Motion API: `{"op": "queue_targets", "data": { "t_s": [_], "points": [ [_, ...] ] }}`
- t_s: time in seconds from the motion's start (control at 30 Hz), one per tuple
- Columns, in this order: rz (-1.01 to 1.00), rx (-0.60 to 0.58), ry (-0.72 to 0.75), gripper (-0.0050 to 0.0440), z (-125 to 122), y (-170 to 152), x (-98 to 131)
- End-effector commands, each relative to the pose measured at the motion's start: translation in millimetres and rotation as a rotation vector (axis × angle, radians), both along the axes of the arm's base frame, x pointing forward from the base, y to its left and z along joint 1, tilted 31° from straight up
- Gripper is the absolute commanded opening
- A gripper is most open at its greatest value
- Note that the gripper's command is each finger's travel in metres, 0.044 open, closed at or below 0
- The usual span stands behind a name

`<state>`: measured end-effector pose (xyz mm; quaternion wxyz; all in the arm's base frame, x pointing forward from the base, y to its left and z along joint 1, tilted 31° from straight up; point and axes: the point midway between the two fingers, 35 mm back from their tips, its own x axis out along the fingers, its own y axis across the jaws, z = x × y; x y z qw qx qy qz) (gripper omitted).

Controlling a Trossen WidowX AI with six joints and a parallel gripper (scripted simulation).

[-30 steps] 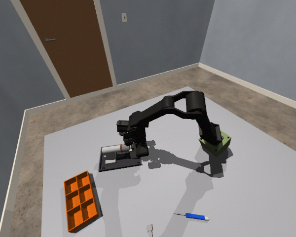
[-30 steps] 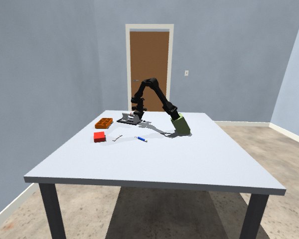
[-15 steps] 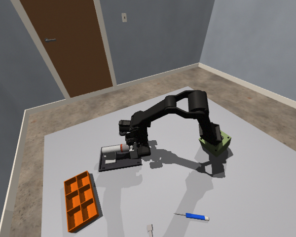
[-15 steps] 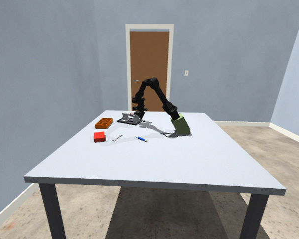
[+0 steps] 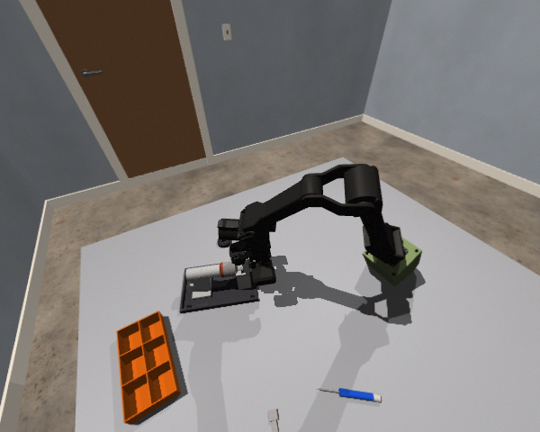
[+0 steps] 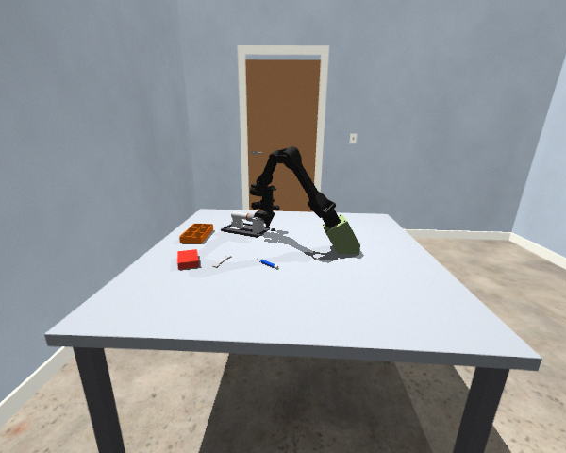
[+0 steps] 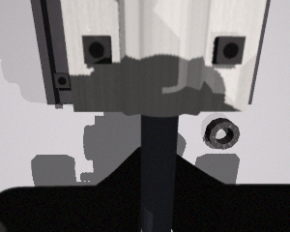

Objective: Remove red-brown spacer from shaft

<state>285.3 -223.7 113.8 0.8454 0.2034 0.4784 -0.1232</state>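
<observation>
Lighting: bright, even; we note crisp double shadows of the arm [image 5: 326, 190] across the tabletop [image 5: 446, 325] (wrist view soft, blocky); no glare.

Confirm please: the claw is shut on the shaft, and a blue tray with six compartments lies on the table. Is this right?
Not quite: the tray is orange, not blue, as the top view shows. The rest stands: the claw is shut on the shaft, and the six-compartment tray lies on the table.

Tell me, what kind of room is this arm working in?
It looks like a plain indoor workroom or small test lab. A black robot arm stands on a big grey table with a sorting tray and a screwdriver, between bare blue-grey walls with a brown door.
</observation>
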Motion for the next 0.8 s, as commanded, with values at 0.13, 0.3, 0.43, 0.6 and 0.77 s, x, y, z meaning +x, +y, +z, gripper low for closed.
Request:
{"op": "queue_targets", "data": {
  "t_s": [0.13, 0.3, 0.43, 0.6, 0.77],
  "points": [
    [0.001, -0.02, -0.024, -0.005, 9.6, 0.4, -2.2],
    [0.001, -0.02, -0.024, -0.005, 9.3, 0.7, -2.7],
    [0.001, -0.02, -0.024, -0.005, 9.2, 0.3, -2.4],
    [0.001, -0.02, -0.024, -0.005, 8.8, 1.1, -3.4],
    [0.001, -0.02, -0.024, -0.005, 8.5, 1.4, -3.9]
  ]
}}
